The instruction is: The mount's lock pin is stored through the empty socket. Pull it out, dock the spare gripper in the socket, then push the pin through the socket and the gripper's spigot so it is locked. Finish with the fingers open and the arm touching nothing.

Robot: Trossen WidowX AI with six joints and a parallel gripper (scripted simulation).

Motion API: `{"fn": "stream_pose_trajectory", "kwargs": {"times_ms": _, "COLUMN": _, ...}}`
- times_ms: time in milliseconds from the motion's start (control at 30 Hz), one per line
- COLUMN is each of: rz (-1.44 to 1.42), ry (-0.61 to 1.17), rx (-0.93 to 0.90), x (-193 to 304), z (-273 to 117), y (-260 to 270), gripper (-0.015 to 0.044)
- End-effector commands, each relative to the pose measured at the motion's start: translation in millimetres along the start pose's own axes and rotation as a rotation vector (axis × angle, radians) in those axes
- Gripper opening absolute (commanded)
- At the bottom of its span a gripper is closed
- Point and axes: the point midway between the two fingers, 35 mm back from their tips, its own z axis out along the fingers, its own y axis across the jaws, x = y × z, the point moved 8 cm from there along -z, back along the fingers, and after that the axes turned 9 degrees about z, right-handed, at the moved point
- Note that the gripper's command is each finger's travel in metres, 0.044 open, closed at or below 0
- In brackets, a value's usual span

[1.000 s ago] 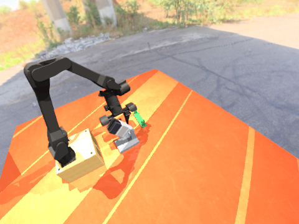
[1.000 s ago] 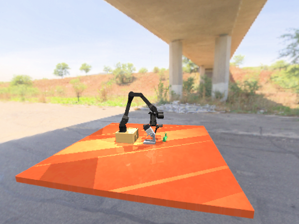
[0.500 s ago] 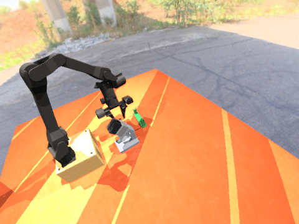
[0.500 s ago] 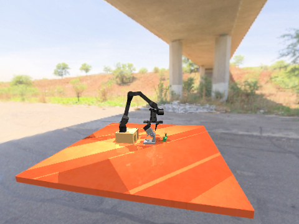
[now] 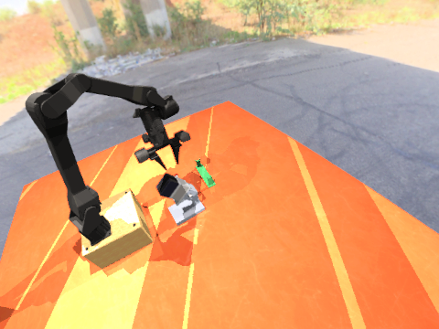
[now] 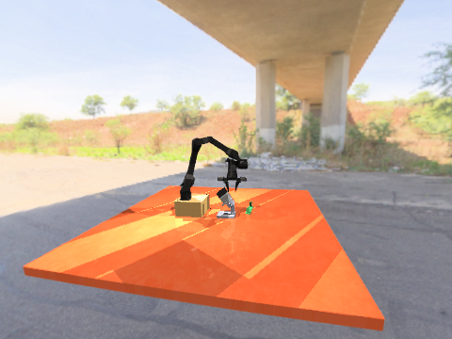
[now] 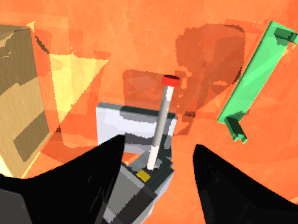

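The grey mount [image 5: 198, 206] [image 6: 226, 215] [image 7: 110, 130] stands on its white base plate. A tilted grey body with a dark block [image 5: 167, 186] [image 6: 221, 192] on its upper end sits on it; I cannot tell surely whether this is the spare gripper. The lock pin [image 7: 162, 115], a pale rod with a red head, stands out of the mount's upper part beside a yellow patch. How deep it sits is hidden. My gripper [image 5: 172, 166] [image 6: 233, 190] [image 7: 159, 146] is open above the mount, with nothing held. In the wrist view the pin shows between its fingers, lower down.
A green bar [image 5: 205, 175] [image 6: 249, 209] [image 7: 257, 75] with small upright forks at its ends lies beside the mount. The arm's wooden base box [image 5: 125, 247] [image 6: 188, 208] [image 7: 25, 100] stands on the mount's other side. All are on the orange table [image 5: 256, 256] [image 6: 282, 245].
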Motion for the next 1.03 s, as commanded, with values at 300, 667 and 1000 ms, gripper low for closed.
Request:
{"fn": "stream_pose_trajectory", "kwargs": {"times_ms": 300, "rz": 0.001, "ry": 0.001, "rx": -0.003, "x": 0.8, "z": 1.4, "y": 0.1, "gripper": 0.044}}
{"fn": "stream_pose_trajectory", "kwargs": {"times_ms": 667, "rz": 0.001, "ry": 0.001, "rx": -0.003, "x": 0.8, "z": 1.4, "y": 0.1, "gripper": 0.044}}
{"fn": "stream_pose_trajectory", "kwargs": {"times_ms": 1000, "rz": 0.001, "ry": 0.001, "rx": -0.003, "x": 0.8, "z": 1.4, "y": 0.1, "gripper": 0.044}}
